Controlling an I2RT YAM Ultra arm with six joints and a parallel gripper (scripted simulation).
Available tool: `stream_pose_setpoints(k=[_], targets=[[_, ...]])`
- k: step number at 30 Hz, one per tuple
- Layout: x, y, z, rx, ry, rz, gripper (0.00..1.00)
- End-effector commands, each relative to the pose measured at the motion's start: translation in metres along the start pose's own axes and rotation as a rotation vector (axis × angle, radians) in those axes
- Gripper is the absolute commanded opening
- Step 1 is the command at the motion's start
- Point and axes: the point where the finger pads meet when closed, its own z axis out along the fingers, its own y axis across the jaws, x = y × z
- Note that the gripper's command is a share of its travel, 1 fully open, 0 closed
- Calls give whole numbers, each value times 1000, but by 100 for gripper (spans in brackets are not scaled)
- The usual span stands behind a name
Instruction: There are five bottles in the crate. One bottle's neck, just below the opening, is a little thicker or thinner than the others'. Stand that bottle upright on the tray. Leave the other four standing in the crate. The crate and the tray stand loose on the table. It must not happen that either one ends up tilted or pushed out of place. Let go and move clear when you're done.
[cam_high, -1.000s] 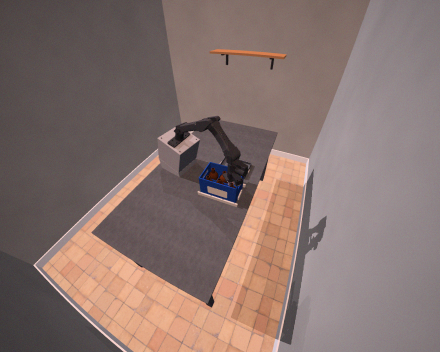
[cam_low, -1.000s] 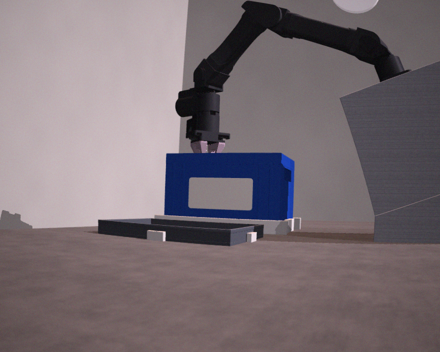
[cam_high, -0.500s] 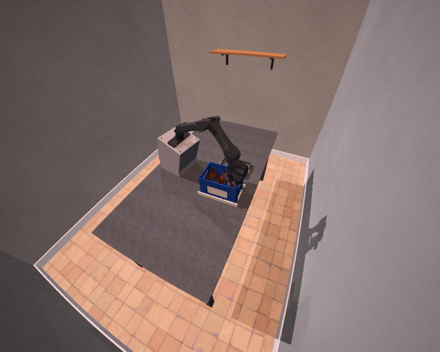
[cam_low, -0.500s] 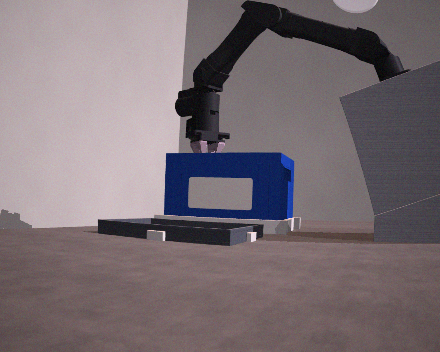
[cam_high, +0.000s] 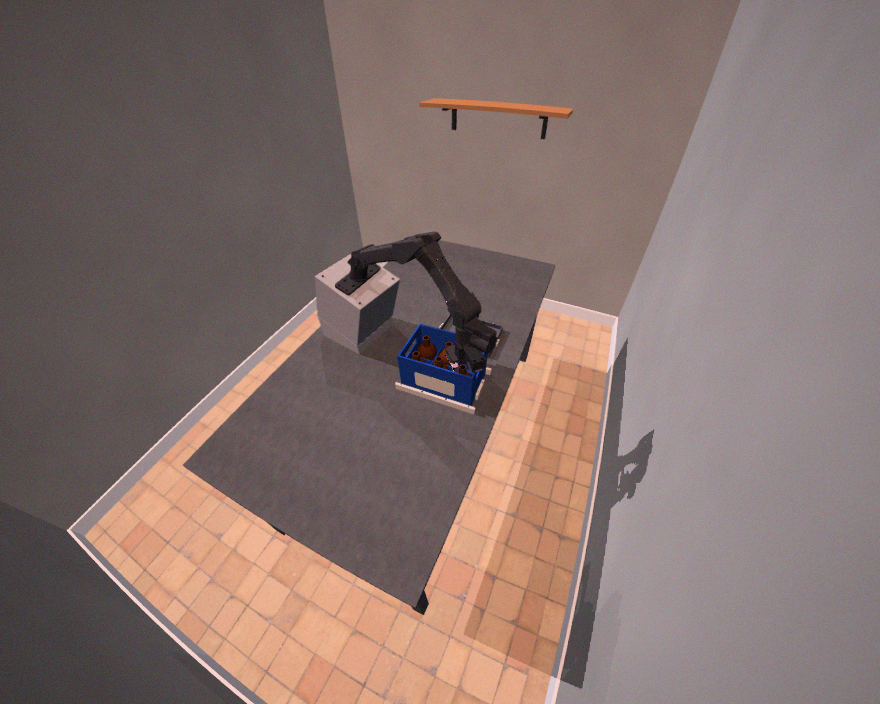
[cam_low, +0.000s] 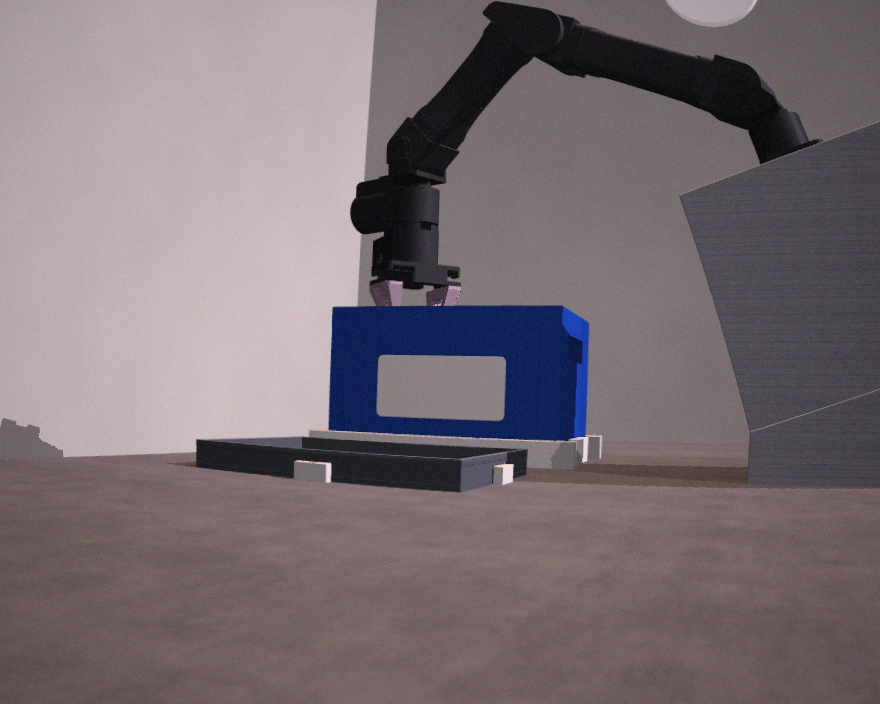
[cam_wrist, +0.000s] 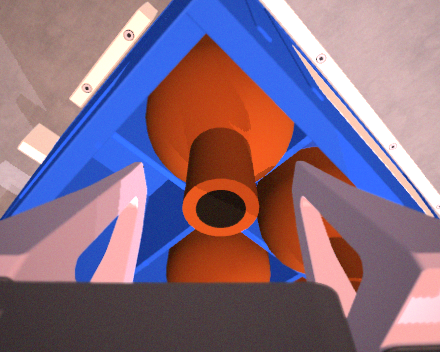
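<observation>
Dim light is falling from above, darkening the worktop (cam_high: 344, 440) (cam_low: 440, 587) beside the crate (cam_high: 436, 383) (cam_low: 447, 337) (cam_wrist: 165, 45). Fine grain is speckling the walls behind it.

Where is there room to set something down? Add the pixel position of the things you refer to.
The crate (cam_high: 407, 371) (cam_low: 440, 334) (cam_wrist: 102, 112) cell left of the bottle (cam_high: 462, 369) (cam_wrist: 220, 155) between the open jaws looks free in the wrist view. Nothing rises above the tray's rim (cam_high: 500, 331) (cam_low: 330, 463). Crowded: around the jaws.

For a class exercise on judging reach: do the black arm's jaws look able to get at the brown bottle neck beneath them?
Probably yes: the jaws stand open on either side of the brown round bottle neck, with visible gaps and nothing apparent between.
</observation>
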Motion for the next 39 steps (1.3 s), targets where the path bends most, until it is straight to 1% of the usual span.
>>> stream_pose_setpoints(k=[1,31,34,39], targets=[[-13,9,-12,-19,-47,-6,61],[-13,9,-13,-20,-47,-6,61],[-14,10,-22,-22,-52,-6,61],[-12,8,-27,-17,-43,-5,61]])
